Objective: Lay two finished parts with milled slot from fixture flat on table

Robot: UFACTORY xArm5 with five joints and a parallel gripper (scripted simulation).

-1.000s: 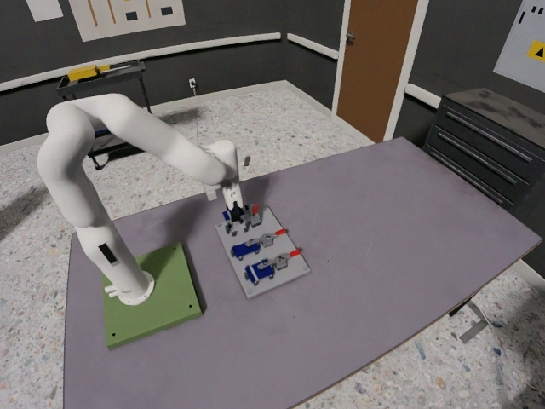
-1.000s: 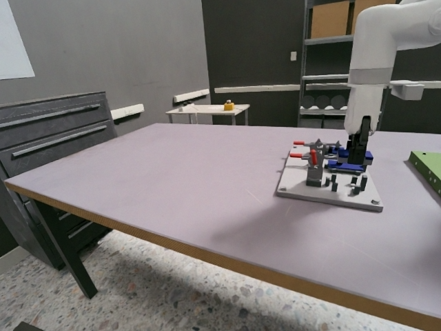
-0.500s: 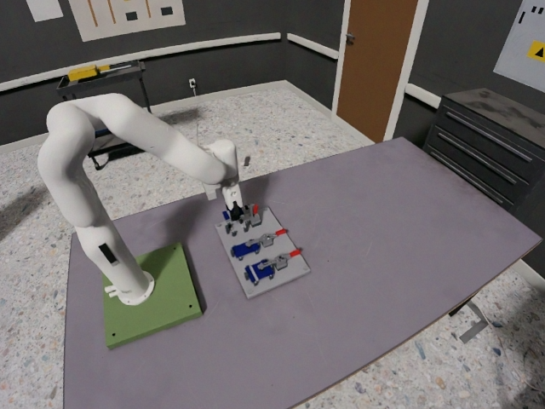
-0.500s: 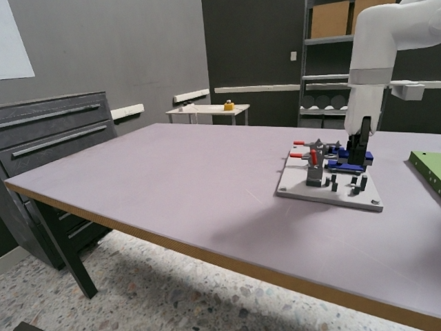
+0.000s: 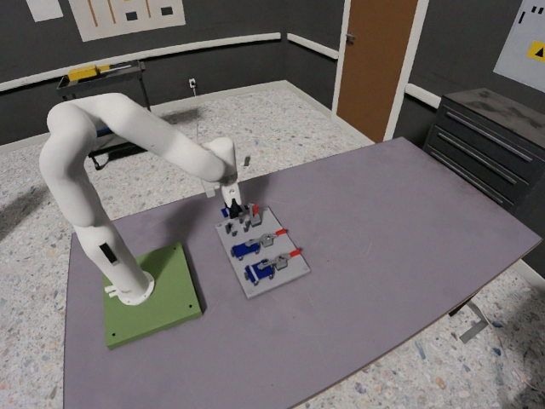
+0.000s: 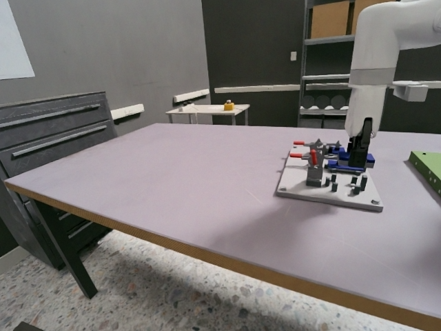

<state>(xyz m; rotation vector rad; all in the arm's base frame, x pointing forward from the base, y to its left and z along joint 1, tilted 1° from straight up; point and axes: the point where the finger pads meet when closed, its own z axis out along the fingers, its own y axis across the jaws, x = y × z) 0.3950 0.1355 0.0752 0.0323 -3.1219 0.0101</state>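
Workshop: tool drawer cabinet (image 5: 488, 145), clamp fixture (image 5: 262, 250), storage shelving (image 6: 326, 64).

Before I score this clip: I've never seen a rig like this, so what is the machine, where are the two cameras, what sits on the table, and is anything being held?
The white machine is a single jointed robot arm bolted to a green base plate on a purple table. One picture looks down from high up; the other looks across the table from the far side at a low angle.

On the table lies a grey fixture plate with small dark pegs and three red-handled toggle clamps. Two blue parts lie clamped in the middle and near stations. The far station's clamp handle stands upright, so it is released.

The end effector, the black two-fingered tip, is shut on a third blue part, lifted just above the far station. Which parts have the milled slot is too small to tell.
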